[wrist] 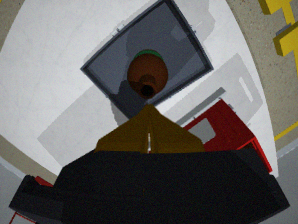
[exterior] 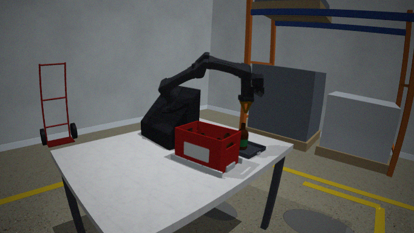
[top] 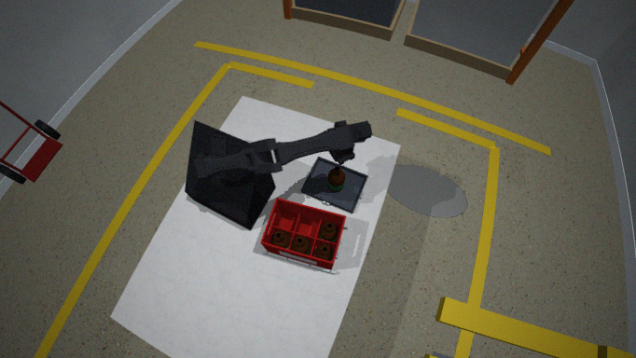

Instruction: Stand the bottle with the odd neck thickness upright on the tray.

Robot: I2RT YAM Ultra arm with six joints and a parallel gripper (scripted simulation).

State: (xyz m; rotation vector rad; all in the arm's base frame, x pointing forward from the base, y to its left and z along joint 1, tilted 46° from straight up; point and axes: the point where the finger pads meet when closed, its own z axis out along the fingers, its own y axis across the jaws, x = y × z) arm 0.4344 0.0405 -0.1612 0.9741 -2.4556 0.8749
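A brown bottle with a green band (top: pixel 336 178) (exterior: pixel 243 137) (wrist: pixel 148 71) stands upright on the dark tray (top: pixel 312 190) (exterior: pixel 258 149) (wrist: pixel 198 53). My gripper (exterior: pixel 245 112) (wrist: pixel 149 110) is shut and empty, its fingertips a little above the bottle's opening. The red crate (top: pixel 299 254) (exterior: pixel 216 151) (wrist: pixel 230 128) holds the other four bottles upright: a bottle in the near left cell (top: pixel 280 240), one in the near middle cell (top: pixel 301 243), one in the near right cell (top: pixel 324 252) and one in the far right cell (top: pixel 329 230). Neck differences are too small to tell.
Two crate cells, far left and far middle, are empty. Low grey rails (top: pixel 335 271) (exterior: pixel 197 166) run along the crate's foot. The tray lies close beside the crate, near the edge of the white table (top: pixel 196 280) (exterior: pixel 127 170). The arm's black base (exterior: pixel 170 118) stands behind the crate.
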